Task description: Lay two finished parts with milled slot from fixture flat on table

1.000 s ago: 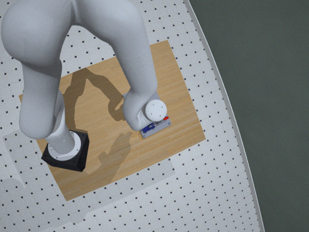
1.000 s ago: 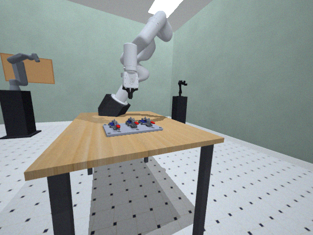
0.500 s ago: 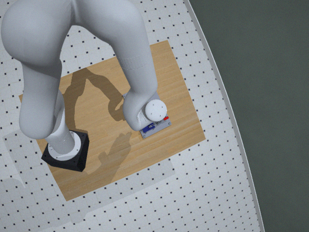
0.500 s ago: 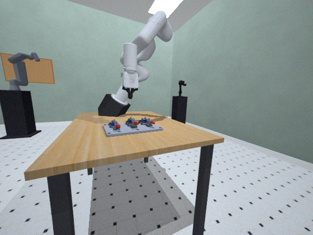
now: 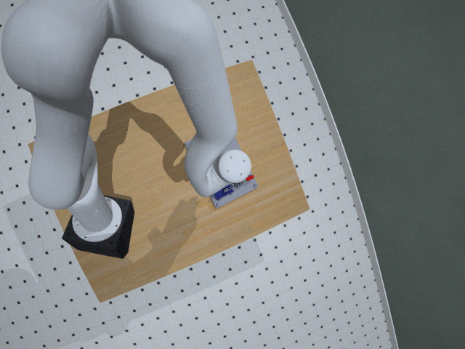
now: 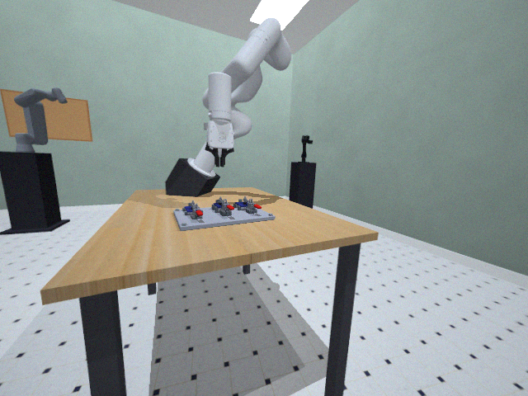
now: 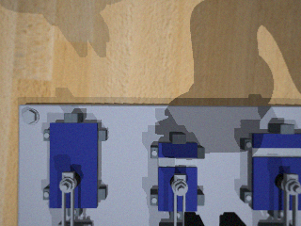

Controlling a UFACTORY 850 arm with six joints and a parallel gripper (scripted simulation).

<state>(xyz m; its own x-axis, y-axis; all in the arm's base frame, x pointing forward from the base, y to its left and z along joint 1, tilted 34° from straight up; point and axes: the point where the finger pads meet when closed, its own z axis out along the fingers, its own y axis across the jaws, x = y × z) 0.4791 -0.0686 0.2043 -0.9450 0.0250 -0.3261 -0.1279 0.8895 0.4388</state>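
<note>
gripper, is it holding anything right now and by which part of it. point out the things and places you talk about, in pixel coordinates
Nothing is held: the gripper [image 6: 219,164] [image 7: 213,220] hangs above the fixture plate [image 5: 242,188] [image 6: 213,222] [image 7: 127,141], fingers slightly apart with nothing between them.

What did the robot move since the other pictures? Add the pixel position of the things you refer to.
Nothing I can see for sure. The gripper [image 6: 219,163] [image 7: 213,219] is a little open and holds nothing, but the earlier pictures are too small to tell if its fingers moved. The arm [image 5: 206,97] [image 6: 256,46] and the fixture [image 5: 242,191] [image 6: 205,224] [image 7: 127,165] look just as they were.
</note>
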